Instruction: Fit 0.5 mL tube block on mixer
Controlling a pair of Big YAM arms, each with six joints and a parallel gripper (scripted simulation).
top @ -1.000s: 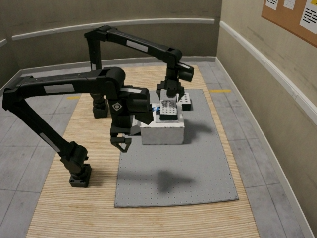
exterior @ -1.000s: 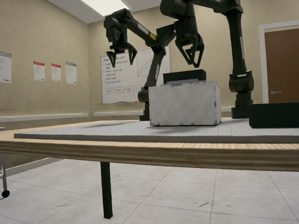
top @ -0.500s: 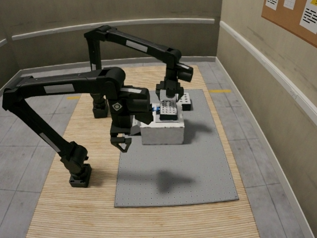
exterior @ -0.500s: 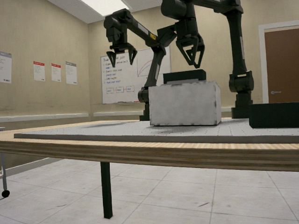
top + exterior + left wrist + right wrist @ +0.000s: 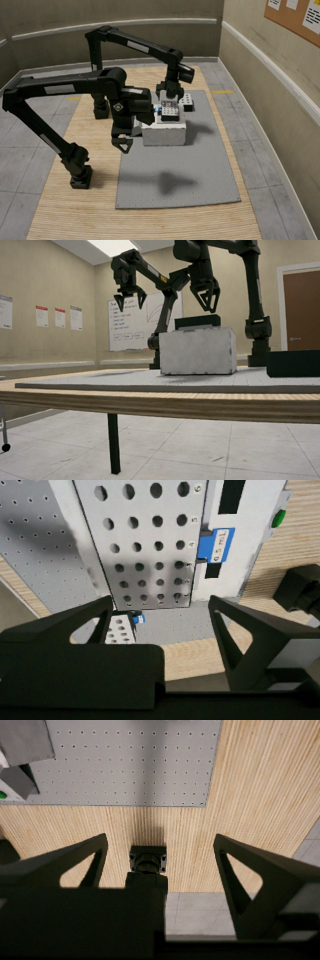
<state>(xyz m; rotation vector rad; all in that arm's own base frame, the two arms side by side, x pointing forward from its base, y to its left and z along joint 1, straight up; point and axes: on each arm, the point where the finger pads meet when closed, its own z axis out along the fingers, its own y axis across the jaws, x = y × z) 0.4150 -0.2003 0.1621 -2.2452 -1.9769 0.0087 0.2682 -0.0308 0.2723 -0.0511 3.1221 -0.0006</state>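
While the wooden table carries everything, a grey perforated mat covers part of its top. The left arm reaches over the mixer, and the right arm reaches over the mat's edge, well apart from both blocks. On the mat stands the white mixer, its sides scuffed along the edges. The left gripper hangs just above the block on the mixer, with its fingers spread and nothing between them. The right gripper likewise has its fingers released and holds nothing.

The 0.5 mL block is on top of the mixer, dark-sided with a pale top full of round holes and numbers along one edge. Whether its latch has clicked in, I cannot tell. The other block stands upright on the mat near the mixer, with larger holes. A blue lever marked "0.5 mL" juts from the side of the block on the mixer. Smallest is a green button on the mixer.
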